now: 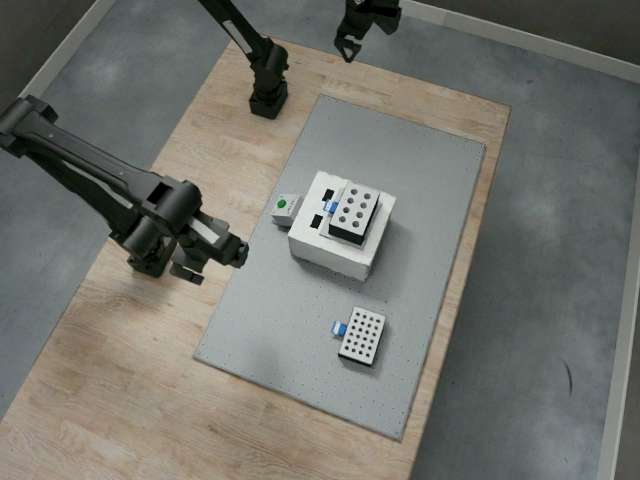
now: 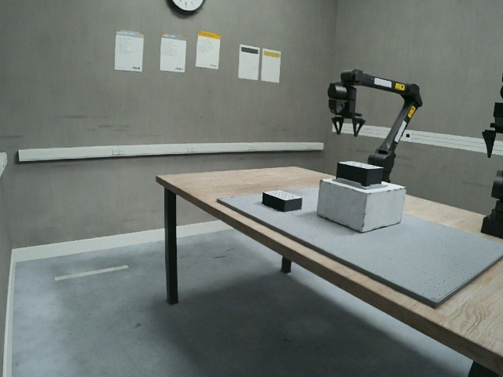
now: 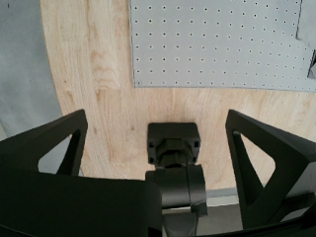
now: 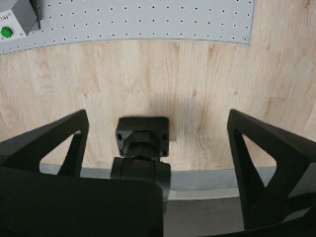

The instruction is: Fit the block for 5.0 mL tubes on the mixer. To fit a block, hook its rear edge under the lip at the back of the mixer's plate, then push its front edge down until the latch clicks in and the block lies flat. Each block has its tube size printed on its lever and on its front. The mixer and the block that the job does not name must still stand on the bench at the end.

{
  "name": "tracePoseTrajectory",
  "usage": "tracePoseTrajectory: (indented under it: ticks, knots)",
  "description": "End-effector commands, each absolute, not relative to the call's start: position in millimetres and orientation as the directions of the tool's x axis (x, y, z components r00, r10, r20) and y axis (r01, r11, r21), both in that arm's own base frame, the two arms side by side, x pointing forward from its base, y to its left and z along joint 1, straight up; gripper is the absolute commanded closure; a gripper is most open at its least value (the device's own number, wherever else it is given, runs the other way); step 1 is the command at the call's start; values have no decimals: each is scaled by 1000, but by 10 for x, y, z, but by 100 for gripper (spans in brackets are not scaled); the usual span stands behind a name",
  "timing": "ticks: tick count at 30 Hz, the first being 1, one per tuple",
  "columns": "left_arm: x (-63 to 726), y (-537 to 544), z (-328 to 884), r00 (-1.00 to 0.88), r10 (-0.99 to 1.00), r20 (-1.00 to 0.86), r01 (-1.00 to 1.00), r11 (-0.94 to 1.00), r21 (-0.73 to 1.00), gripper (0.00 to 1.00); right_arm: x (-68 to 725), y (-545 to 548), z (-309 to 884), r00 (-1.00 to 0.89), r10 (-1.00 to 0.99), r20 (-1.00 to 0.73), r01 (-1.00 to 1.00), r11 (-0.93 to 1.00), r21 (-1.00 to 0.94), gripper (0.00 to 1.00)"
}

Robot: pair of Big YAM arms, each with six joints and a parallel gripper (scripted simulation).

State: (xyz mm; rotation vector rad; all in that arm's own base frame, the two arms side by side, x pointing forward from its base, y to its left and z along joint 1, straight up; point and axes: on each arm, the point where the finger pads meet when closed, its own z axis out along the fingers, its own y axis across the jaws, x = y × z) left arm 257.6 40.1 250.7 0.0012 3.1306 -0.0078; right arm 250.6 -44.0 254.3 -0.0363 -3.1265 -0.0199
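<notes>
My right claw [image 1: 191, 272] [image 2: 347, 134] [image 4: 157, 117] is wide open with nothing in it, over the wood! My left claw [image 1: 347, 51] [image 2: 489, 146] [image 3: 156, 117] is spread too, holding nothing. The large-holed block [image 1: 354, 210] [image 2: 359, 173] sits on the mixer's plate [image 1: 324, 227] [image 2: 345, 181]; I can't tell whether it's latched.

From my feeds, the table [image 1: 118, 330] [image 2: 244, 172] [image 3: 114, 114] [image 4: 197, 74] looks like pale grained wood, satin rather than shiny. I see a matt grey mat [image 1: 268, 320] [image 2: 405, 251] [image 3: 197, 49] [image 4: 148, 20], finely perforated. The mixer [image 1: 325, 253] [image 2: 343, 206] reads as white, slightly scuffed plastic. The arms look smooth and dark, with a dull sheen; I can't tell metal from plastic.
</notes>
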Motion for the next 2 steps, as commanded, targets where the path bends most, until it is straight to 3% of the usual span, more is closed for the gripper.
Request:
tracePoseTrajectory:
  ticks: [1, 2]
  knots:
    - [2633, 413, 2562, -1000, 5, -27, 5, 1000, 0, 0, 2495, -461, 2585, -1000, 7, 10, 7, 1000, 12, 0]
    - [2633, 413, 2562, -1000, 5, -27, 5, 1000, 0, 0, 2495, -461, 2585, -1000, 7, 10, 7, 1000, 12, 0]
